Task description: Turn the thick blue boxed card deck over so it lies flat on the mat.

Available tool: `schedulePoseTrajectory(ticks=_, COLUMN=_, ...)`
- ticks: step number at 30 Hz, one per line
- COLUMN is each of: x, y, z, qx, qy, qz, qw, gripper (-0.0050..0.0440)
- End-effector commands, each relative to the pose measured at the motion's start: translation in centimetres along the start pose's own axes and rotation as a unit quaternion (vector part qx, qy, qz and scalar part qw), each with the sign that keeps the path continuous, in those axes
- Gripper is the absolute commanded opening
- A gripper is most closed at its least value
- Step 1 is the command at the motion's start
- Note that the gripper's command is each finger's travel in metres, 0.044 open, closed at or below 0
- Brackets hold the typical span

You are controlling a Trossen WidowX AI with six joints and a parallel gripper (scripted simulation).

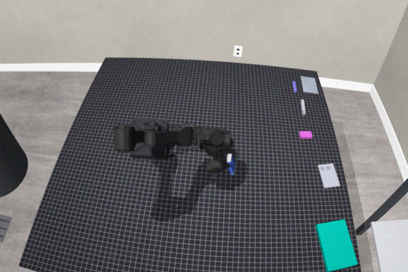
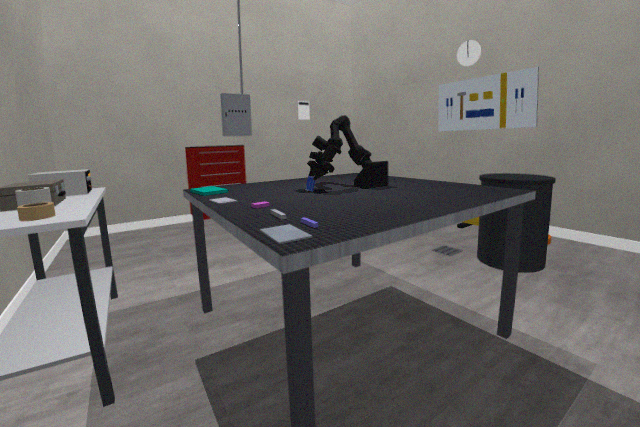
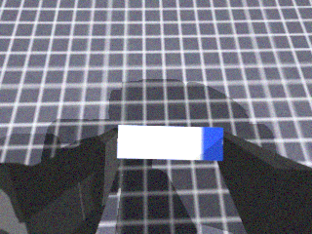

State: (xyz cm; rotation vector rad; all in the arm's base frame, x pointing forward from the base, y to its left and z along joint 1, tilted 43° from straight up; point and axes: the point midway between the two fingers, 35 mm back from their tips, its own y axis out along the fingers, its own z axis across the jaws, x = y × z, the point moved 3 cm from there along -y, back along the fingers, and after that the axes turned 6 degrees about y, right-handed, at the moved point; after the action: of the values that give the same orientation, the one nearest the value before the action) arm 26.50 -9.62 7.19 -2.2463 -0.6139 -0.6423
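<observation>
The blue boxed card deck [image 1: 231, 167] [image 2: 310, 184] [image 3: 213, 143] stands upright on edge, at or just above the gridded mat [image 1: 138, 91]. Whether its lower end touches the mat cannot be told. The wrist view looks straight down on its narrow top side, mostly white with a blue strip at the right; its broad faces are hidden there. My gripper [image 3: 168, 136] is shut on the deck, one dark finger against each end of that top side. In the top view the arm hides part of the deck.
Along the mat's far right side in the top view lie a pale blue square [image 1: 308, 85], a violet bar [image 1: 294, 86], a light grey bar [image 1: 303, 107], a pink block [image 1: 305, 135], a white plate [image 1: 328, 176] and a teal slab [image 1: 336, 245]. All are well away from the deck.
</observation>
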Motion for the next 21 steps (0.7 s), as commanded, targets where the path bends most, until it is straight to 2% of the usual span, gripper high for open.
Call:
schedulePoseTrajectory(ticks=1, x=0.32, y=-0.27, z=-0.33, qx=-0.008, qy=0.007, qz=0.025, qw=1.0, gripper=0.0261)
schedulePoseTrajectory(ticks=21, x=-0.49, y=-0.23, z=-0.22, qx=-0.007, qy=0.002, qz=0.034, qw=0.999, gripper=0.0261)
